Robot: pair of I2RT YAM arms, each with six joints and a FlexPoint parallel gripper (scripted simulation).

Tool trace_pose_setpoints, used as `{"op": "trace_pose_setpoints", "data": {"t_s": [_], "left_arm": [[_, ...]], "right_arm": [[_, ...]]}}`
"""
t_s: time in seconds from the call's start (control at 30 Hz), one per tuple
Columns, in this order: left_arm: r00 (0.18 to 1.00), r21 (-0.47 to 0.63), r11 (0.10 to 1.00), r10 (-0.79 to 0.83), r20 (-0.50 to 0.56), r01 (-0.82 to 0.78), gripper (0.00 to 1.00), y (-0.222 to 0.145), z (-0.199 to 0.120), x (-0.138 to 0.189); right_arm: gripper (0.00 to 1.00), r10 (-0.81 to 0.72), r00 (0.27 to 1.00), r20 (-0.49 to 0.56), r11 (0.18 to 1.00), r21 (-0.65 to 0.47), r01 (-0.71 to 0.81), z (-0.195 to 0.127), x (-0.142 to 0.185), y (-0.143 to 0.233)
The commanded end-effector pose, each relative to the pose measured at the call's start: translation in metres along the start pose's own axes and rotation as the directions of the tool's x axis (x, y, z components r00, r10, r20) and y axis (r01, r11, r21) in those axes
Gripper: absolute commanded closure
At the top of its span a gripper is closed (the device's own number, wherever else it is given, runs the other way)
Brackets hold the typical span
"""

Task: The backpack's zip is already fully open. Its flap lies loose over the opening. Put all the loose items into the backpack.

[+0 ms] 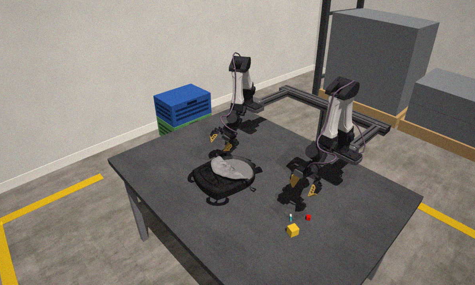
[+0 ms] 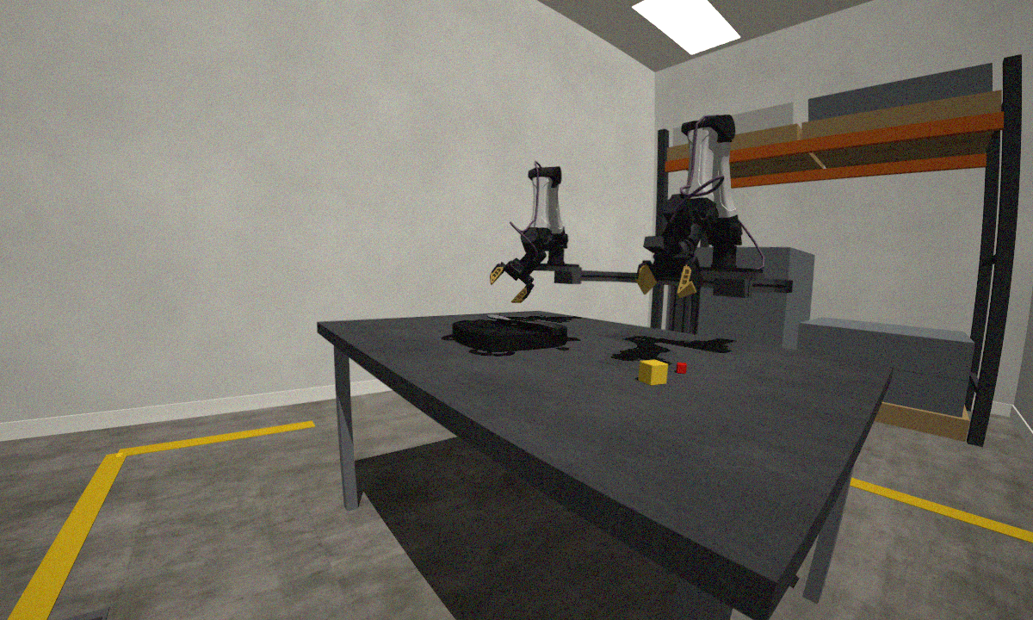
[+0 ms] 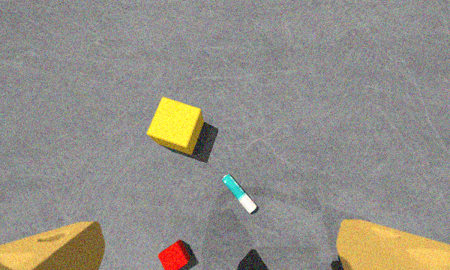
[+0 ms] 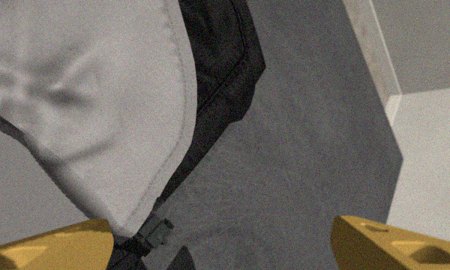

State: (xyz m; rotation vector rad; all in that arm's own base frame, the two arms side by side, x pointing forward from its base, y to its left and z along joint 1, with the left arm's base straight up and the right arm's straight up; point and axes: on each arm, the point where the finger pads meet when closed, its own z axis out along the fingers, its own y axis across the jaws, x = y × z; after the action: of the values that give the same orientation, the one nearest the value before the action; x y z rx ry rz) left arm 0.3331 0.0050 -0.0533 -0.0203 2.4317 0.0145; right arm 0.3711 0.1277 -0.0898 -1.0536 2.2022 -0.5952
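The black backpack (image 1: 214, 184) (image 2: 504, 336) (image 4: 225, 49) lies on the table. Its light grey flap (image 1: 225, 170) (image 4: 116, 105) is folded partly back, wrinkled, with grey lining (image 1: 240, 166) showing beside it. My right gripper (image 1: 220, 142) (image 2: 509, 284) (image 4: 221, 228) is open and empty, above the backpack's rear side. My left gripper (image 1: 301, 188) (image 2: 665, 285) (image 3: 221, 232) is open and empty, above the table near the loose items. A yellow cube (image 1: 292, 230) (image 2: 652, 372) (image 3: 176, 124), a small red cube (image 1: 308, 217) (image 2: 681, 368) (image 3: 174, 256) and a teal-and-white stick (image 1: 290, 217) (image 3: 240, 193) lie on the table.
The dark table (image 1: 182, 219) (image 2: 582, 416) has its near edge beyond the yellow cube. Backpack straps stick out around the bag, one strap loop (image 1: 217, 203) at its front. Blue and green crates (image 1: 182, 106) stand on the floor behind the table.
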Motion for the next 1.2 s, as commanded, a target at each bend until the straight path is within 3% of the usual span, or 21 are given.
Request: {"op": "trace_pose_setpoints", "data": {"t_s": [0.0,0.23,0.3,0.7,1.03,1.07,1.17], "left_arm": [[1.0,-0.001,1.0,-0.001,0.017,0.001,0.1,0.0,-0.001,-0.006],[1.0,-0.001,1.0,-0.001,0.017,0.001,0.1,0.0,-0.001,-0.006],[1.0,-0.001,1.0,-0.001,0.017,0.001,0.1,0.0,-0.001,-0.006],[1.0,-0.001,1.0,-0.001,0.016,0.001,0.1,0.0,-0.001,-0.005],[1.0,-0.001,1.0,-0.001,0.016,0.001,0.1,0.0,0.0,-0.005],[0.999,-0.038,0.998,-0.044,0.02,0.045,0.63,-0.002,0.011,-0.003],[0.986,-0.139,0.976,-0.165,0.02,0.166,0.63,-0.007,0.032,0.013]], "right_arm": [[0.1,0.239,0.967,0.092,0.971,-0.015,-0.239,-0.01,-0.006,-0.028],[0.1,0.492,0.866,0.084,0.87,-0.066,-0.488,-0.019,0.03,-0.055],[0.1,0.492,0.866,0.084,0.87,-0.066,-0.488,-0.019,0.03,-0.055],[0.1,0.829,0.559,0.014,0.555,-0.139,-0.82,-0.036,0.095,-0.097],[0.1,0.829,0.558,0.026,0.555,-0.15,-0.818,-0.038,0.09,-0.096],[0.1,0.83,0.556,0.029,0.554,-0.148,-0.819,-0.038,0.09,-0.097],[0.1,0.832,0.552,0.045,0.552,-0.147,-0.821,-0.037,0.088,-0.103]]}}
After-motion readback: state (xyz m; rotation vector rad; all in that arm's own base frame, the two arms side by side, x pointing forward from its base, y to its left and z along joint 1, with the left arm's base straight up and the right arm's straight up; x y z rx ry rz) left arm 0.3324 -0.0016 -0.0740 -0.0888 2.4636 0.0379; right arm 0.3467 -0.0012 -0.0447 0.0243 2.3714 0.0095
